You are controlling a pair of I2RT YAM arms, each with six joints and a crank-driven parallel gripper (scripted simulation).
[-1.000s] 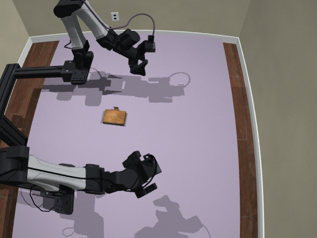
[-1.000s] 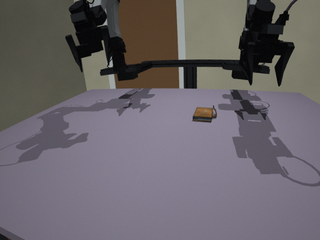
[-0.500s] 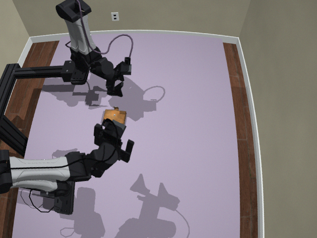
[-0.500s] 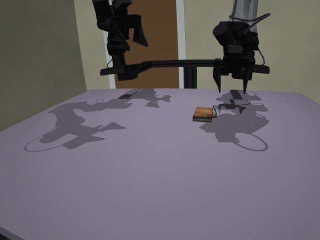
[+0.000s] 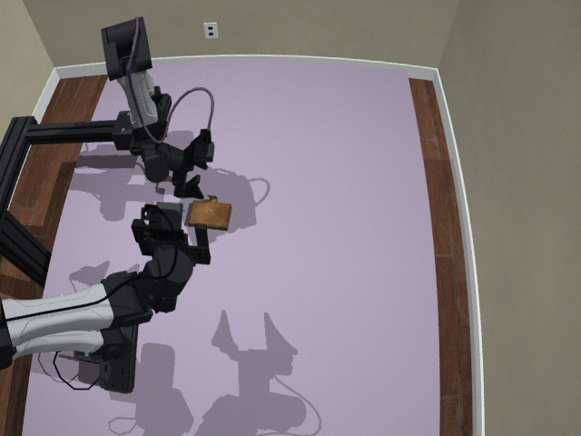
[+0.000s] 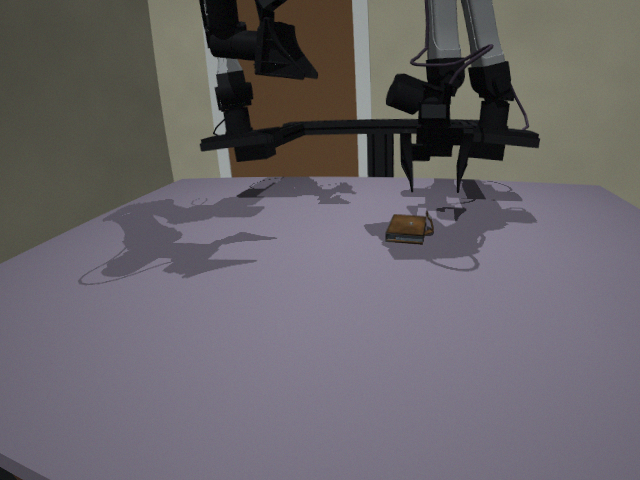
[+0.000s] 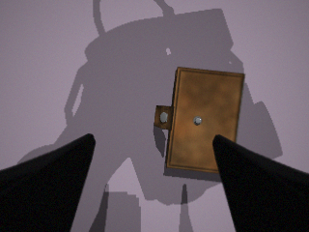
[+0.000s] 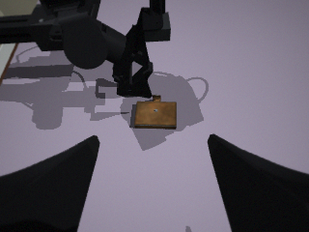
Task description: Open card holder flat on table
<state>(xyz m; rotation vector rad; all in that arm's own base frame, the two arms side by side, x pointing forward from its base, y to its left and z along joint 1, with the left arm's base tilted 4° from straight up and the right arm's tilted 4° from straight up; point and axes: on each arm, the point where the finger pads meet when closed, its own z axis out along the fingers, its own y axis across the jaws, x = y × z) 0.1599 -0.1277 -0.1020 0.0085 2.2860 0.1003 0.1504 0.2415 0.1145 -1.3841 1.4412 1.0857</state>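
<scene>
Our brown, flat, box-shaped card holder lies shut on the pale purple table. Our black left gripper is wide open above it. Our black right gripper is wide open too, holding nothing.
</scene>
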